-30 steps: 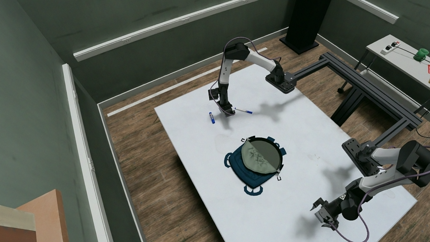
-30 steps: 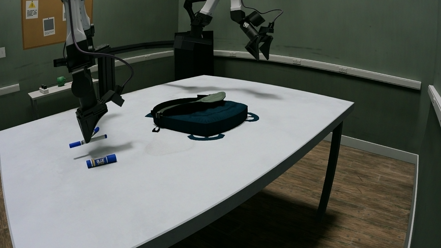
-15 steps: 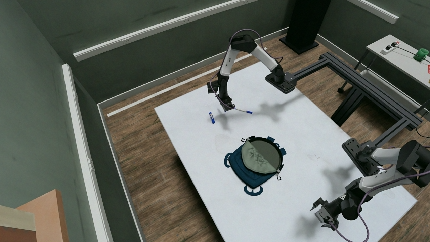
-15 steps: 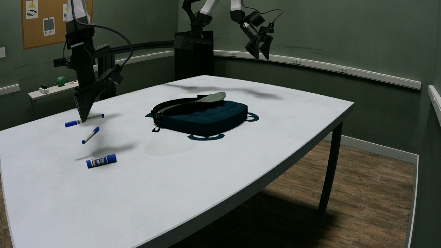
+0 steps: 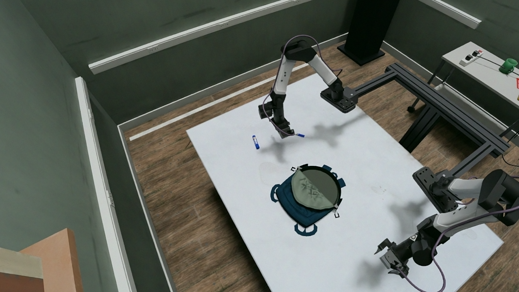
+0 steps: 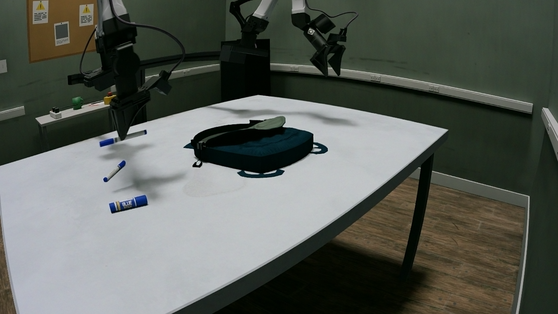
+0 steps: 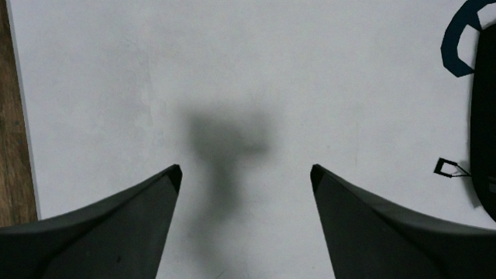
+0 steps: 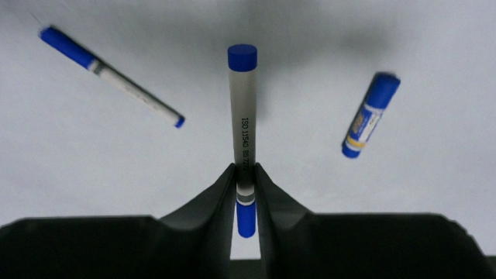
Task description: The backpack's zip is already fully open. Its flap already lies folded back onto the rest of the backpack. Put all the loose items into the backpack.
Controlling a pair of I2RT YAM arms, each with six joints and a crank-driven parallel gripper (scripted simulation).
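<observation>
Glue stick [image 5: 256, 142] [image 6: 128, 203] [image 8: 370, 115] and spare marker [image 5: 300, 135] [image 6: 114, 171] [image 8: 132, 91] lie loose on bench [image 5: 235, 159] [image 6: 234, 242] [image 7: 349, 77] [image 8: 116, 194]. Right arm [image 5: 284, 74] [image 6: 126, 66] [image 8: 97, 244]: jaws clenched on raised marker [image 6: 134, 134] [image 8: 243, 105]. Left arm [image 5: 457, 217] [image 6: 318, 41] [image 7: 77, 248]: jaws spread, empty. Next, probably: carry over open backpack [image 5: 301, 214] [image 6: 253, 152] [image 7: 484, 116], release inside.

Gripped marker [image 6: 134, 134] [image 8: 243, 112] now higher up
</observation>
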